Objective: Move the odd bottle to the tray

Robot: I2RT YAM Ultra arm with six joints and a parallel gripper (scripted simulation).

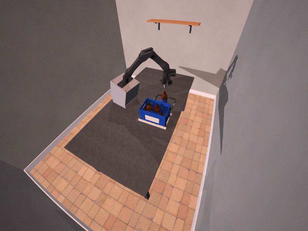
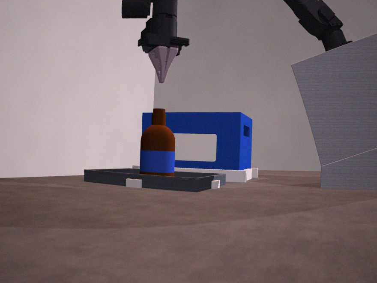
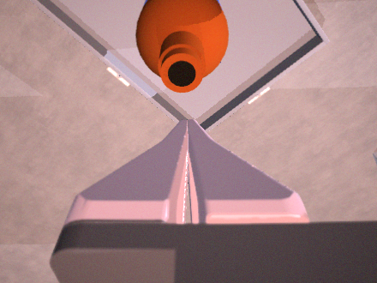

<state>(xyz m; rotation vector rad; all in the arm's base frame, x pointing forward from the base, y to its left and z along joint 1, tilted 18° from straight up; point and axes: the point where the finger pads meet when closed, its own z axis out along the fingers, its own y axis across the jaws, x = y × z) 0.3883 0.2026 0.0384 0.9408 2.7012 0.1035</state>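
The bottle [image 1: 164,97] [image 2: 157,144] [image 3: 184,28] stands upright on the tray [image 1: 175,100] [image 2: 163,183] [image 3: 257,84], inside its low rim, with no lean noted. Whether its neck is the odd one cannot be confirmed at this scale; a wrong pick is the principal outstanding risk, caused by how slight the neck difference is.

The gripper [image 1: 164,86] [image 2: 161,82] [image 3: 188,131] is above the bottle's mouth and apart from it. Its fingers are together, with nothing between them. Risk: a descent from this position could bring the closed tips onto the mouth or neck and topple the bottle, since a tall, narrow-necked body would likely tip under a side knock. A withdrawal straight up is judged safest.

The crate [image 1: 154,114] [image 2: 226,144] is just to the near side of the tray in the top view, level and within its white locating strips [image 1: 152,123] [image 2: 235,175]. Brown bottles [image 1: 156,109] show inside; four can be made out from above, their footing hidden by the walls. Risk: a low sweep of the arm [image 1: 159,60] [image 2: 301,4] towards the near side could catch the crate wall and shift it. Small white stops [image 2: 133,183] sit against the tray, but a fallen bottle could still jar it.
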